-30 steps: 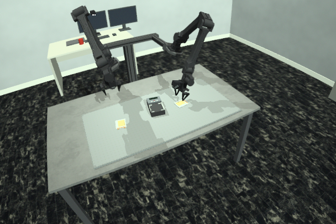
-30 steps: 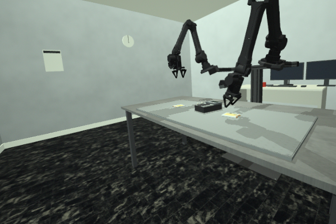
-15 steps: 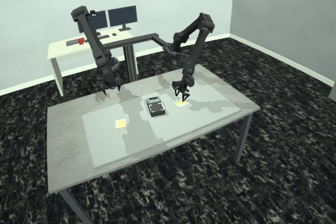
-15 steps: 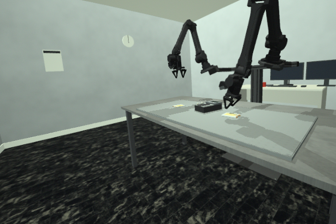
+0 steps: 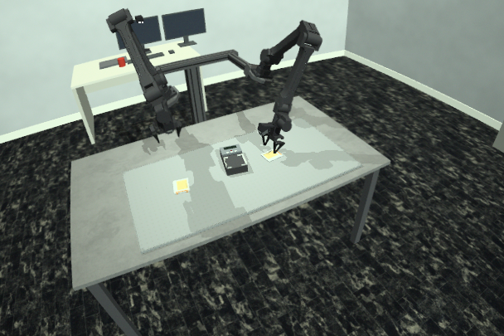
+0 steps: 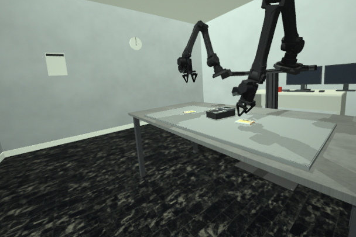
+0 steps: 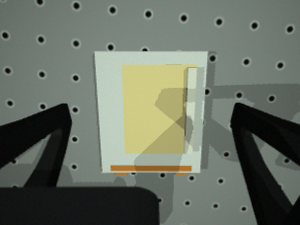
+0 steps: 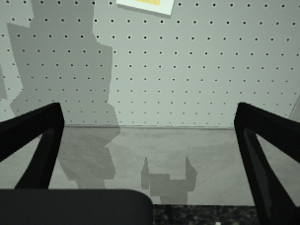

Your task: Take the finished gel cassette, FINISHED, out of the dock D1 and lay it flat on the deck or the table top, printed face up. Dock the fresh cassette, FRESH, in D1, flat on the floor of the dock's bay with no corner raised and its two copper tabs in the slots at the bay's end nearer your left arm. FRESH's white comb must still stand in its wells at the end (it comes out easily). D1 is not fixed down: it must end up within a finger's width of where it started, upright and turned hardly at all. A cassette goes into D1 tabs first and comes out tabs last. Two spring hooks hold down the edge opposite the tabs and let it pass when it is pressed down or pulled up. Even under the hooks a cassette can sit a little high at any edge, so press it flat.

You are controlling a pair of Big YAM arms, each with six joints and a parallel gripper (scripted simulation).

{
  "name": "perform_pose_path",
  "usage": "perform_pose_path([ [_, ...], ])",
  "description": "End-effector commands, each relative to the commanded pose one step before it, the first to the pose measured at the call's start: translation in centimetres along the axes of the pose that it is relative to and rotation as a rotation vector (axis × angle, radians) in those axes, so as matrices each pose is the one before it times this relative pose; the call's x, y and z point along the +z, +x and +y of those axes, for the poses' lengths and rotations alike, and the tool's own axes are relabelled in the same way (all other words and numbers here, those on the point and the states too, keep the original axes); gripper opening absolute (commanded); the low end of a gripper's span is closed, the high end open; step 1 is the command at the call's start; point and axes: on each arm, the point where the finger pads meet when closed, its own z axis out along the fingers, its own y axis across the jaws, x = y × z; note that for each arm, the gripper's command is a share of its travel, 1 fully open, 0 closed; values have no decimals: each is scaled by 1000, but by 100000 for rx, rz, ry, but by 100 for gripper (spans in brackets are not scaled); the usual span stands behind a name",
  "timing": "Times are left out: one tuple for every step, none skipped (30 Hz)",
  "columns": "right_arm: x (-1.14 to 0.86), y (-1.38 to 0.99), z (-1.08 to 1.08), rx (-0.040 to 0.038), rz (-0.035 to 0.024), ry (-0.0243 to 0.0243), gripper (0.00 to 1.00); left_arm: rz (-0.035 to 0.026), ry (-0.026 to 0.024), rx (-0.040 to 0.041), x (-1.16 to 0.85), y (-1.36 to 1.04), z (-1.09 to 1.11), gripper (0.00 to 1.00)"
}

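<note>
FRESH (image 5: 270, 158) (image 6: 244, 122) (image 7: 111, 113) lies flat on the deck beside dock D1 (image 5: 237, 171) (image 6: 219, 114). Its white comb (image 7: 191, 106) stands along the right side in the left wrist view, and its copper tabs are at the lower edge there. My left gripper (image 5: 269, 148) (image 6: 242, 113) (image 7: 151, 112) is open above FRESH, one finger to each side. D1 stands upright; its bay looks dark and empty. FINISHED (image 5: 181, 186) (image 6: 189, 112) (image 8: 148, 4) lies flat on the deck, yellow face up. My right gripper (image 5: 168, 138) (image 6: 190, 81) (image 8: 149, 112) is open and empty, high above the table, away from FINISHED.
The perforated deck (image 5: 157, 215) (image 6: 281, 146) carries D1 and both cassettes, with D1 between them. Its edge and the grey table top (image 5: 97, 206) show below the right gripper. A post and crossbar (image 5: 195, 94) stand behind the table, with a desk and monitors farther back.
</note>
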Motion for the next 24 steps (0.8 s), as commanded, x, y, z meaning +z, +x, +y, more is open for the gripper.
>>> perform_pose_path([
  [-862,-1528,125,-51,-2468,264,100,-58,-125,120,489,366,-98,98],
  [0,0,0,0,0,0,100,0,0,0,0,0,0,98],
  [0,0,0,0,0,0,100,0,0,0,0,0,0,98],
  [0,0,0,0,0,0,100,0,0,0,0,0,0,98],
  [0,0,0,0,0,0,100,0,0,0,0,0,0,98],
  [0,0,0,0,0,0,100,0,0,0,0,0,0,98],
  [0,0,0,0,0,0,100,0,0,0,0,0,0,98],
  [0,0,0,0,0,0,100,0,0,0,0,0,0,98],
  [0,0,0,0,0,0,100,0,0,0,0,0,0,98],
  [0,0,0,0,0,0,100,14,-29,-97,124,49,6,98],
  [0,0,0,0,0,0,100,0,0,0,124,49,6,98],
  [0,0,0,0,0,0,100,0,0,0,124,49,6,98],
  [0,0,0,0,0,0,100,0,0,0,124,49,6,98],
  [0,0,0,0,0,0,100,0,0,0,124,49,6,98],
  [0,0,0,0,0,0,100,0,0,0,124,49,6,98],
  [0,0,0,0,0,0,100,0,0,0,1,0,0,98],
  [0,0,0,0,0,0,100,0,0,0,0,0,0,98],
  [0,0,0,0,0,0,100,0,0,0,0,0,0,98],
  [0,0,0,0,0,0,100,0,0,0,0,0,0,98],
  [0,0,0,0,0,0,100,0,0,0,0,0,0,98],
  [0,0,0,0,0,0,100,0,0,0,0,0,0,98],
  [0,0,0,0,0,0,100,0,0,0,0,0,0,98],
  [0,0,0,0,0,0,100,0,0,0,0,0,0,98],
  [0,0,0,0,0,0,100,0,0,0,0,0,0,98],
])
